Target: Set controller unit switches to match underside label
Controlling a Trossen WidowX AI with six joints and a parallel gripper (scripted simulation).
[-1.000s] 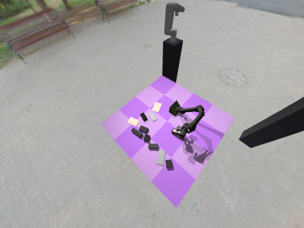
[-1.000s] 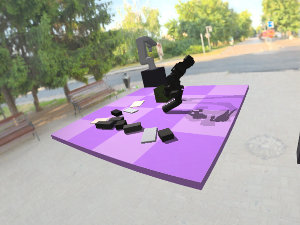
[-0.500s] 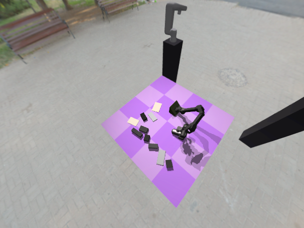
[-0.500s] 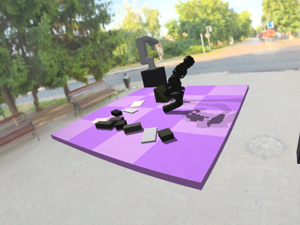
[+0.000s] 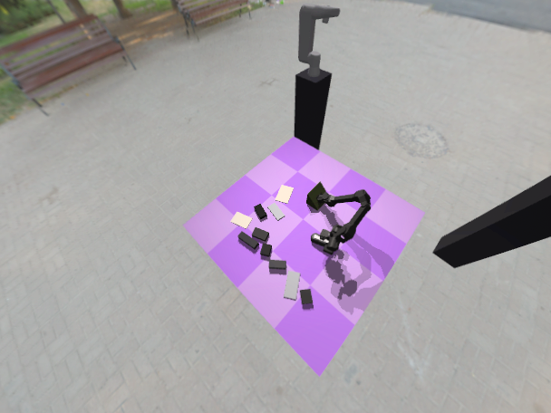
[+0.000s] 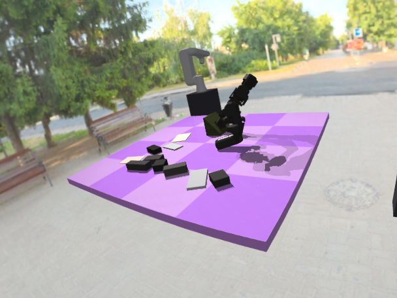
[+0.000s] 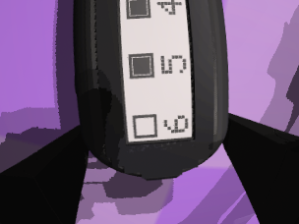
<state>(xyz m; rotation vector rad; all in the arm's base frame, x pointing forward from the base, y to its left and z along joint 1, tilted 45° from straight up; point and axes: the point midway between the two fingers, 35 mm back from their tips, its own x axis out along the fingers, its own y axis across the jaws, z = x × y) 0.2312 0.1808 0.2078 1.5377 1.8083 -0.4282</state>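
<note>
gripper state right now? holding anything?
Gripper: jaws closed on the controller unit, label side up toward the wrist camera.

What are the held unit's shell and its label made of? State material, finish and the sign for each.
Controller unit: dark grey shell, looks like moulded plastic, smooth with a soft sheen along its rounded edge; coated metal is not ruled out. Label: flat matt white with crisp black printed squares and numbers, likely paper or a vinyl sticker; which cannot be told.
</note>
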